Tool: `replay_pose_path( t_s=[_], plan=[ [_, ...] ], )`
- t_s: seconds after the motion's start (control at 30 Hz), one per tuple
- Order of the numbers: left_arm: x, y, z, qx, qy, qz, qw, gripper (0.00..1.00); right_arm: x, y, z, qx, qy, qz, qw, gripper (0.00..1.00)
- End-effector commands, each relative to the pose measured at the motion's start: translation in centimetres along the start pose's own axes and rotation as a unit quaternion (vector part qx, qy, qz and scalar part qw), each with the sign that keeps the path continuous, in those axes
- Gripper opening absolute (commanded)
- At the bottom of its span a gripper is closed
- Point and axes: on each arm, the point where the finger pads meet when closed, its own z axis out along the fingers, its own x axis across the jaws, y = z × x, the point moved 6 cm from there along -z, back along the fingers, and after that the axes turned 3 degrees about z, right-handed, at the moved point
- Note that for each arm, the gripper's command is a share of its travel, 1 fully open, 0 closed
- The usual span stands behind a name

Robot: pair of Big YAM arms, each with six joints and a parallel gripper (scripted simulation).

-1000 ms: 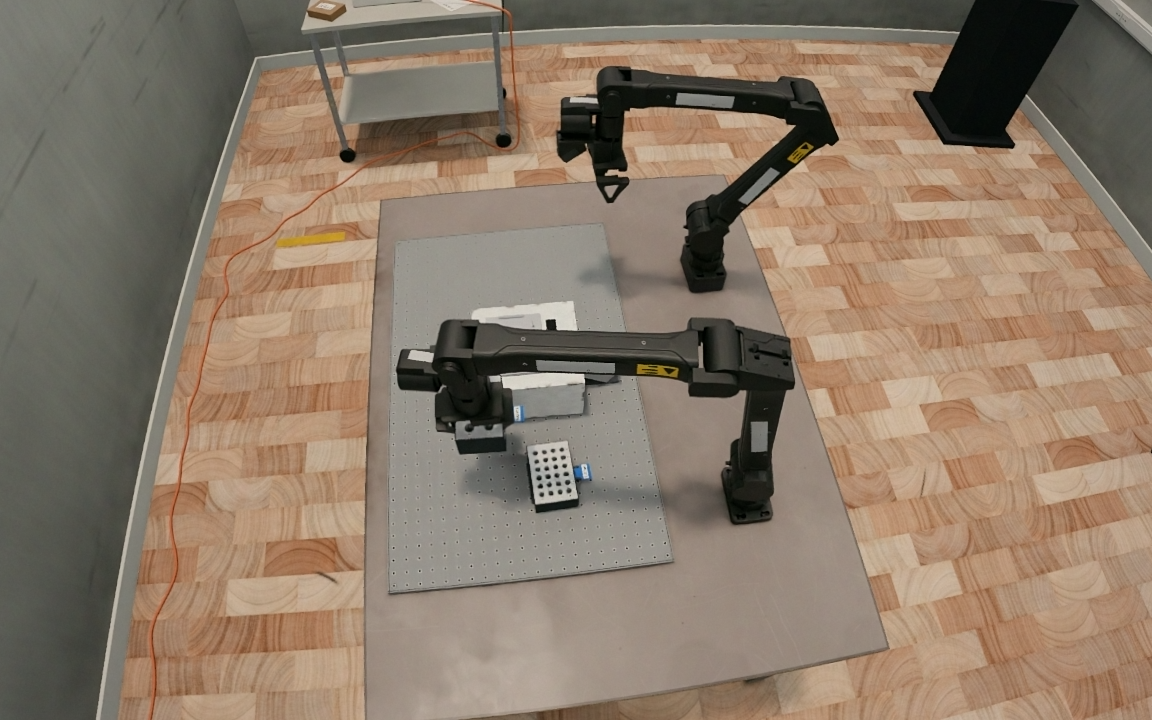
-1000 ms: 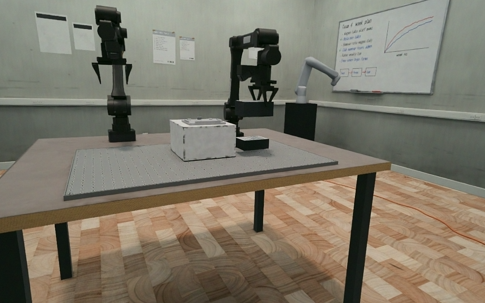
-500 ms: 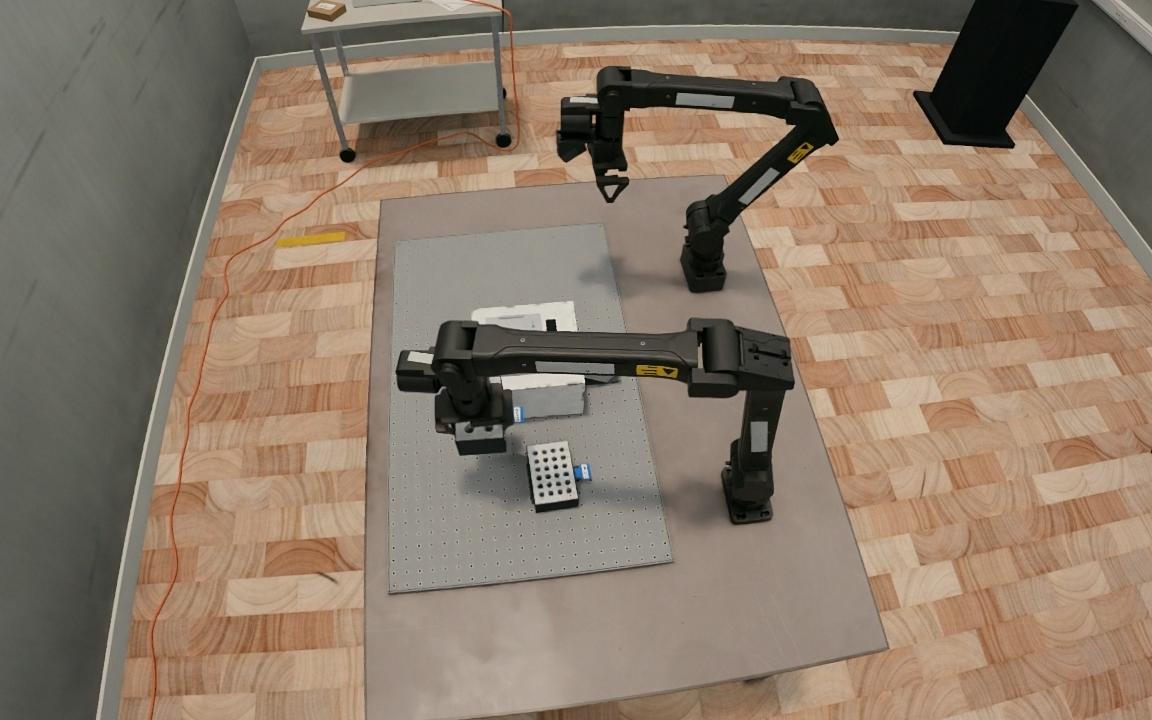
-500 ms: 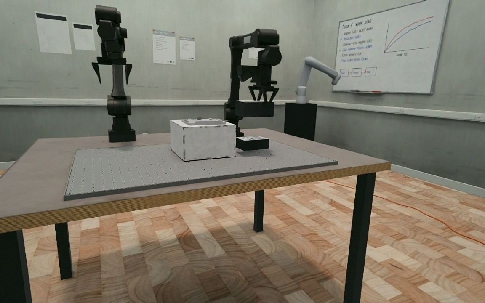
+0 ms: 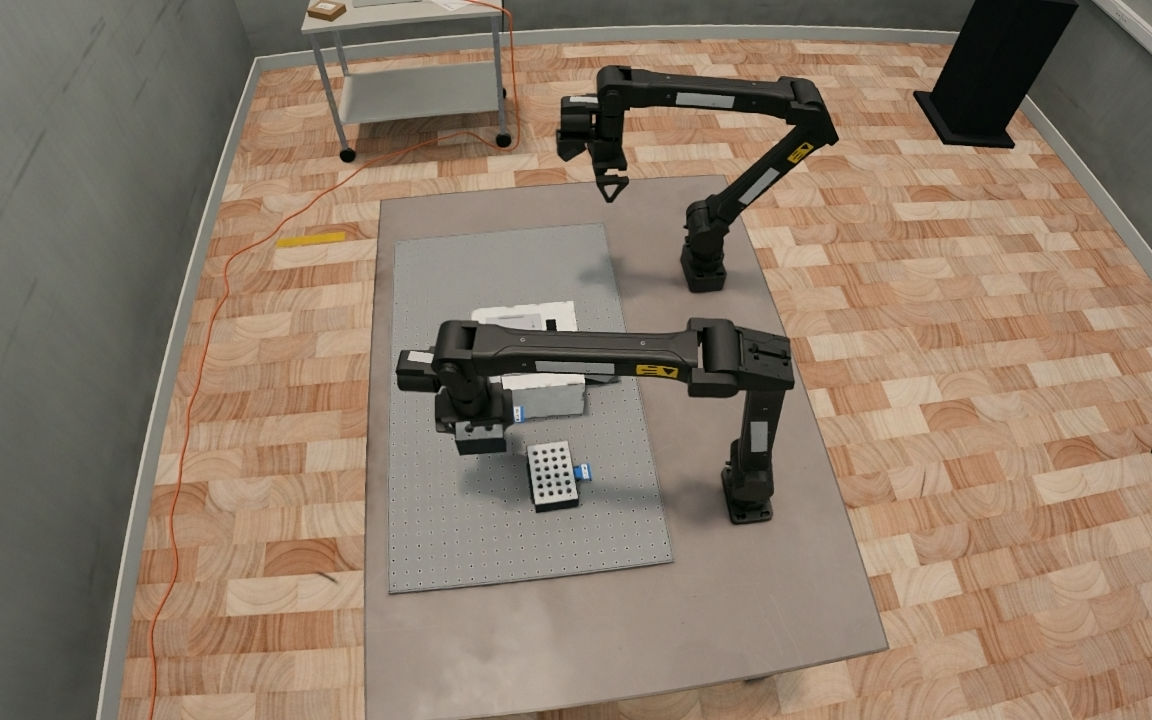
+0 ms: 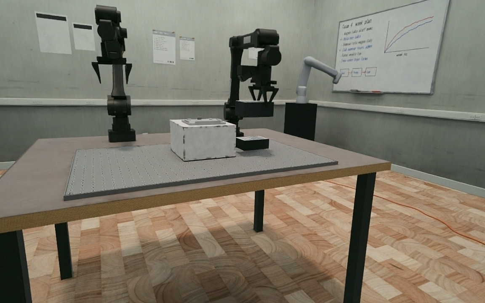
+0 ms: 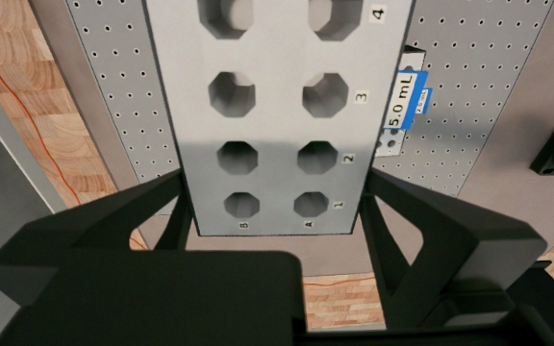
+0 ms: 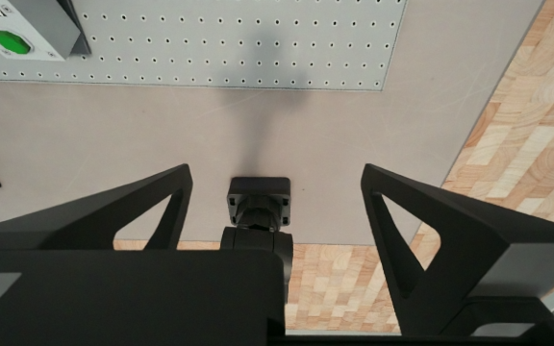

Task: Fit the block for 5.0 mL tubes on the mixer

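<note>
Since the 5.0 mL block (image 5: 480, 441) (image 6: 253, 109) (image 7: 277, 120) looks rigid, your left gripper (image 5: 479, 422) (image 6: 262, 100) (image 7: 276, 173) rightly clamps its sides; the right gripper (image 5: 610, 195) (image 6: 113, 82) (image 8: 276, 173) gapes near the table's (image 5: 598, 626) (image 6: 29, 180) far edge.

Smooth, matt, metal-looking top on the raised block (image 5: 481, 441) (image 6: 254, 109) (image 7: 277, 120); dull grey metal look across the perforated board (image 5: 526, 546) (image 6: 123, 169) (image 7: 474, 72) (image 8: 200, 53); wood-grained floor (image 5: 965, 402) (image 6: 199, 256) (image 7: 85, 159) (image 8: 335, 288) beyond.

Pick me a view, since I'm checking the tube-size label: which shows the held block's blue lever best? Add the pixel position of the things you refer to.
Left wrist: "5.0 mL" reads large on the blue lever (image 7: 404, 100) (image 5: 518, 413). Top shows it tiny, illegible; exterior and right wrist don't show it.
</note>
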Motion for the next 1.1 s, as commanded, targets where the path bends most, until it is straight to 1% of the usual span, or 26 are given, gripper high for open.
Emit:
replay_pose_path(
  t_s=[0.0, 0.47, 0.83, 1.07],
  plan=[
    [1.2, 1.0, -5.5, -0.012, 0.06, 0.005, 0.998, 0.0, 0.1, 0.3, -0.2, 0.0, 0.0, 0.003, 1.0, 1.0],
    [1.2, 0.9, -5.6, -0.012, 0.061, 0.005, 0.998, 0.0, 0.1, 0.1, 0.3, 0.006, 0.001, 0.003, 1.0, 1.0],
    [1.2, 0.9, -5.7, -0.012, 0.062, 0.005, 0.998, 0.0, 0.1, 0.8, -1.4, -0.016, -0.001, 0.002, 1.0, 1.0],
    [1.2, 0.9, -5.7, -0.012, 0.063, 0.006, 0.998, 0.0, 0.1, 0.9, -1.6, -0.018, -0.001, 0.002, 1.0, 1.0]
  ],
)
